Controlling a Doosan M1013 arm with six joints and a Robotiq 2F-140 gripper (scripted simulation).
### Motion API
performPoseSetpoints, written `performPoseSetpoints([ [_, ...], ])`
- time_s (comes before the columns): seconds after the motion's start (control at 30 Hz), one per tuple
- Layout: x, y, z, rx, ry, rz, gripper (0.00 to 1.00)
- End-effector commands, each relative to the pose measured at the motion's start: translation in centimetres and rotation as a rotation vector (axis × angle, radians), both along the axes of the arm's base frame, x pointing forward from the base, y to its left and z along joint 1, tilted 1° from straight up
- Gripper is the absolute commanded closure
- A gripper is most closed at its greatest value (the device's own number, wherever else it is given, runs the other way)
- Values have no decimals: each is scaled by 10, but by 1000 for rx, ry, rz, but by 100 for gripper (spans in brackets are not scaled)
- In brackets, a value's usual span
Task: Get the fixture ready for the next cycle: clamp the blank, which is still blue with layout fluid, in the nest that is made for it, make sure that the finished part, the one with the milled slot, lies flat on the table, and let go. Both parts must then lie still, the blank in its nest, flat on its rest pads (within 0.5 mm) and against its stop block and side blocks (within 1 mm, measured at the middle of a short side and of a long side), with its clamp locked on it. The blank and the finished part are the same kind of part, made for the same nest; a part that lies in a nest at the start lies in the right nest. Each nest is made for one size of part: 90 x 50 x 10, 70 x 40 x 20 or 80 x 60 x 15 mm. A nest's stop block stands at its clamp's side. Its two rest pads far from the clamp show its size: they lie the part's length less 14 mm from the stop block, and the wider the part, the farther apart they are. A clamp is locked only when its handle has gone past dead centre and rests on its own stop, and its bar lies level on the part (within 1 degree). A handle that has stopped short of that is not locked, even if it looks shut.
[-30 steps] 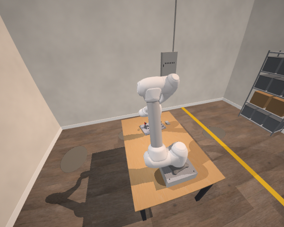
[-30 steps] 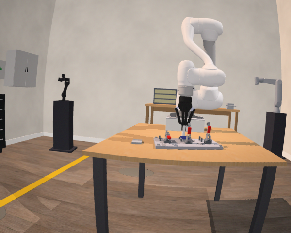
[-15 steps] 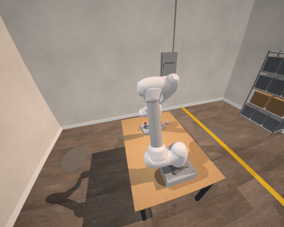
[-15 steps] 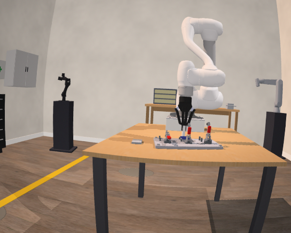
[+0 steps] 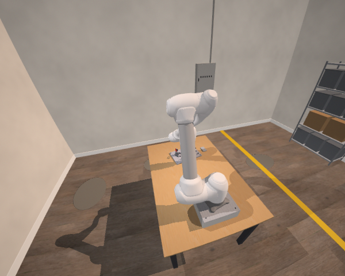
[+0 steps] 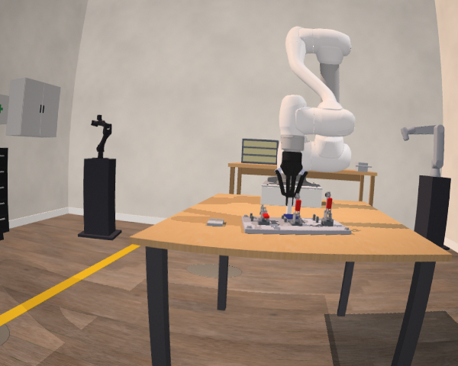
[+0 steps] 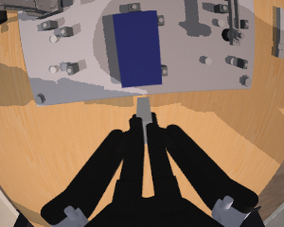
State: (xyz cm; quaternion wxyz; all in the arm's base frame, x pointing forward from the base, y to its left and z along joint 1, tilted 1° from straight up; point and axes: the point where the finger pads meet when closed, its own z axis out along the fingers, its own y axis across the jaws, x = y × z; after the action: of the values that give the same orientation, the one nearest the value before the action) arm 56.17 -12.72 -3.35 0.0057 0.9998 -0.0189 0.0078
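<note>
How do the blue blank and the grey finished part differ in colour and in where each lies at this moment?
The blank is dark blue; the finished part is plain grey. The blank lies on the fixture plate, among its blocks; the finished part lies off the plate, directly on the table. Both lie flat, and the shut fingers touch neither.

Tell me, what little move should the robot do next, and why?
Probably push the upright red handle over to lock the clamp. The blue blank already lies in the middle nest, and the gripper is shut on nothing, fingertips together beside the fixture plate.
</note>
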Motion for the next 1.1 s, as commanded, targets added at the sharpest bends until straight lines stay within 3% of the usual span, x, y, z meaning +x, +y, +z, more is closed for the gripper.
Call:
performPoseSetpoints([
  [0.0, 0, 0, 0, 0, 0, 0, 100],
  [1.07, 8, 0, 0, 0, 0, 0, 100],
])
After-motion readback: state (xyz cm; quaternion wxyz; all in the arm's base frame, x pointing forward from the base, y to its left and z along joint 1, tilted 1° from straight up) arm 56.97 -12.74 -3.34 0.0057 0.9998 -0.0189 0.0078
